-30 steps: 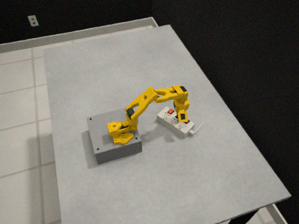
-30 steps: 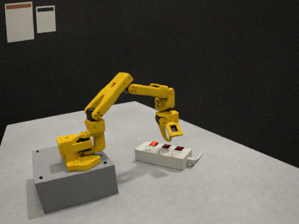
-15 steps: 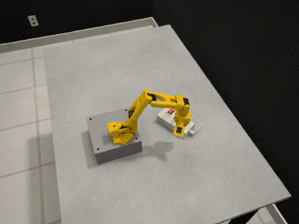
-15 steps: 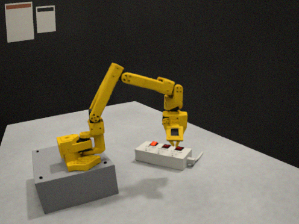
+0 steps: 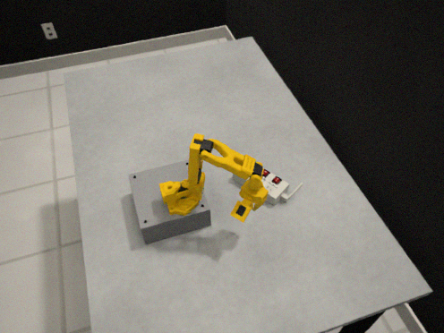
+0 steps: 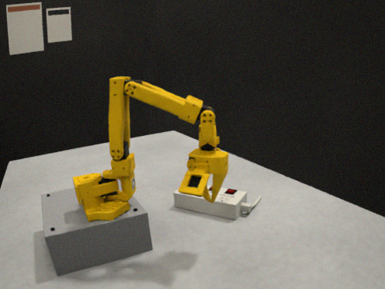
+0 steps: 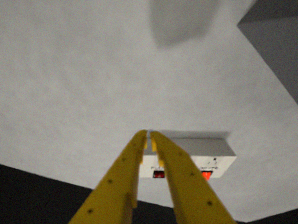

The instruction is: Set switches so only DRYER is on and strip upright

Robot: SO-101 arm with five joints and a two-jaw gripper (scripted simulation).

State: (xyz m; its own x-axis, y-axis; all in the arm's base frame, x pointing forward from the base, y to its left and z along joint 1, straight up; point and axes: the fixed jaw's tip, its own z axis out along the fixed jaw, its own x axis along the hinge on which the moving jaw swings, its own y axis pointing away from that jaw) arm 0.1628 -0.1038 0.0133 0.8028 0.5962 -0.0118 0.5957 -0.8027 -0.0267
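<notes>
The white power strip (image 5: 268,184) lies right way up on the grey table, just right of my arm's base. It also shows in the exterior view (image 6: 211,203) and the wrist view (image 7: 195,159). Red switches (image 5: 277,180) face upward; one shows in the exterior view (image 6: 230,191), and two glow red in the wrist view (image 7: 159,174). The labels are too blurred to read. My gripper (image 6: 211,199) is shut and empty. Its tips hang at the strip's near long edge, over its middle. In the wrist view the shut fingers cover part of the strip's top.
The grey base block (image 5: 167,208) stands left of the strip. A short white cord stub (image 5: 292,193) sticks out of the strip's right end. The table's right edge runs a little beyond the strip.
</notes>
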